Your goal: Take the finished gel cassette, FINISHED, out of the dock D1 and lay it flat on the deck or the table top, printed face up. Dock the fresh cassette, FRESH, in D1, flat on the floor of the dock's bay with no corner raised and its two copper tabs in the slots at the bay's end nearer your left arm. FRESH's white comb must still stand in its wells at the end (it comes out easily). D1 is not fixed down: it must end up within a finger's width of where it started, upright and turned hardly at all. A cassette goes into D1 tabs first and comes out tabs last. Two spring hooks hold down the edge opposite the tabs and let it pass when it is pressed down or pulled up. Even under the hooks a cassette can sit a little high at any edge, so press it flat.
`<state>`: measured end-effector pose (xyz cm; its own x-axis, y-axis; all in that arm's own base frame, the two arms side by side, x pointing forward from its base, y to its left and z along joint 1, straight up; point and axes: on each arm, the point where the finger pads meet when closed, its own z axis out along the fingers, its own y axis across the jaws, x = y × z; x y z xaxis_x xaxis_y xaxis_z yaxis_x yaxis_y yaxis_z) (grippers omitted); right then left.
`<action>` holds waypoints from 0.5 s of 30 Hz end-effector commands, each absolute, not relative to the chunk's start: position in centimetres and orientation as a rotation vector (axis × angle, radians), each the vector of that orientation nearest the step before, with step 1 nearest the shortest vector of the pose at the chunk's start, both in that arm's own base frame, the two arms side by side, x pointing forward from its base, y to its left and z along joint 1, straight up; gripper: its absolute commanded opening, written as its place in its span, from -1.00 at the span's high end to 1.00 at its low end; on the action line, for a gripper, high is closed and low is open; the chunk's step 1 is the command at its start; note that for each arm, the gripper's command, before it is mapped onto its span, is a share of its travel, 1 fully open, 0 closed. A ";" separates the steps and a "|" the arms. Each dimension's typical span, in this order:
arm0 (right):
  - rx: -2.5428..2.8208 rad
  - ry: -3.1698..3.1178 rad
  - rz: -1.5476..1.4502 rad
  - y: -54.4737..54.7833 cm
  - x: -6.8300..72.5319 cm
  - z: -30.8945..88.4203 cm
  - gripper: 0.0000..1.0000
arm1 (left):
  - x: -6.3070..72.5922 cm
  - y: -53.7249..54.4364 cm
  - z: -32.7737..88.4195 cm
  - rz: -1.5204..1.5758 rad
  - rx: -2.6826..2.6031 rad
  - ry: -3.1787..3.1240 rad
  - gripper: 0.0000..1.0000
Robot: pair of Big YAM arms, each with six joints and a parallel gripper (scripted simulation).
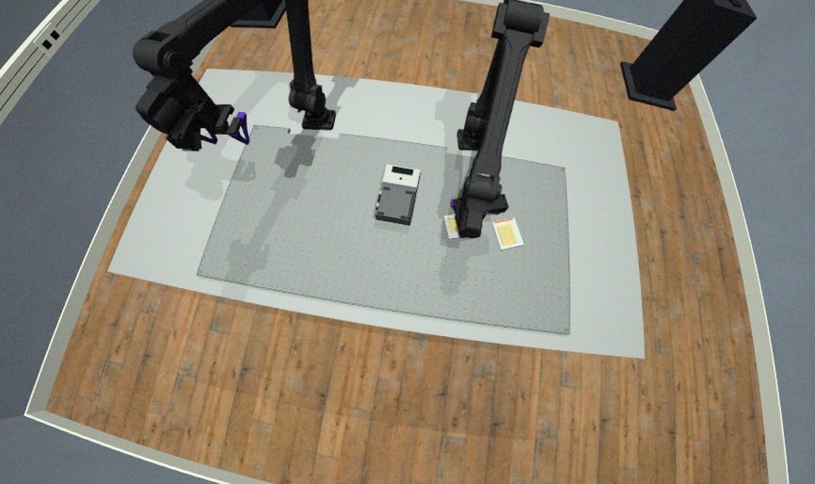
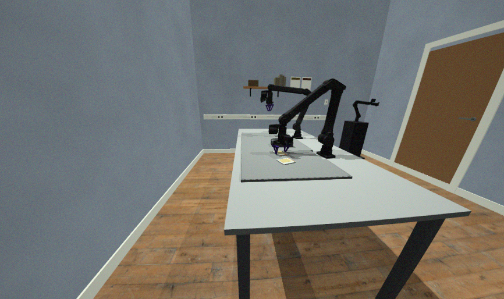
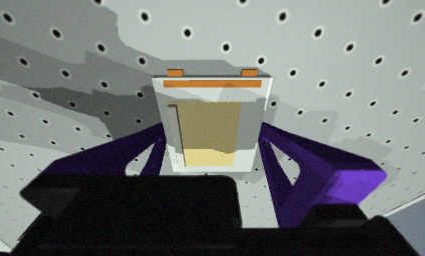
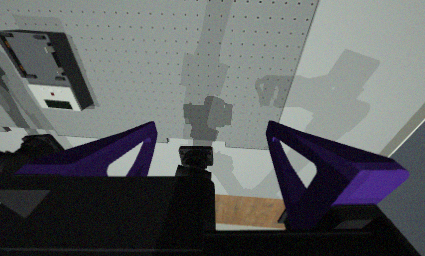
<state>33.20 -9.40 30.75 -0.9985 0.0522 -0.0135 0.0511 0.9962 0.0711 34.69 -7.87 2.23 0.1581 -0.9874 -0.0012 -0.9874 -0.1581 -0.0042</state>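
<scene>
From above, FRESH (image 1: 452, 226) (image 2: 281, 153) (image 3: 205, 130) was at the dock's (image 1: 397, 201) (image 4: 40, 60) four o'clock. From outside, it was under the left hand (image 1: 470, 219) (image 2: 281, 151) (image 3: 212, 127). Close up, that hand gripped its long sides, a good place; it seemed light, stiff and slippery, its comb (image 3: 177, 132) easily lost. It looked flat, white and yellow, with orange tabs (image 3: 175, 73) at twelve. In the last view, the right hand (image 1: 229, 142) (image 2: 269, 110) (image 4: 211, 127) was let go, wide.

your perforated deck (image 1: 339, 264) (image 2: 258, 172) matt grey like dull metal, your table top (image 1: 603, 240) (image 2: 302, 207) smooth and pale, your gripper fingers satiny purple plastic, the dock (image 1: 400, 174) (image 4: 60, 95) matt plastic-like, the floor (image 1: 339, 396) (image 2: 194, 223) scuffed wood planks
</scene>
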 end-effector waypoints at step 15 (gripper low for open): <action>0.112 3.109 0.107 -10.1 34.1 32.7 -1.00 | 35.0 -7.9 2.5 -0.015 -2.384 2.033 1.00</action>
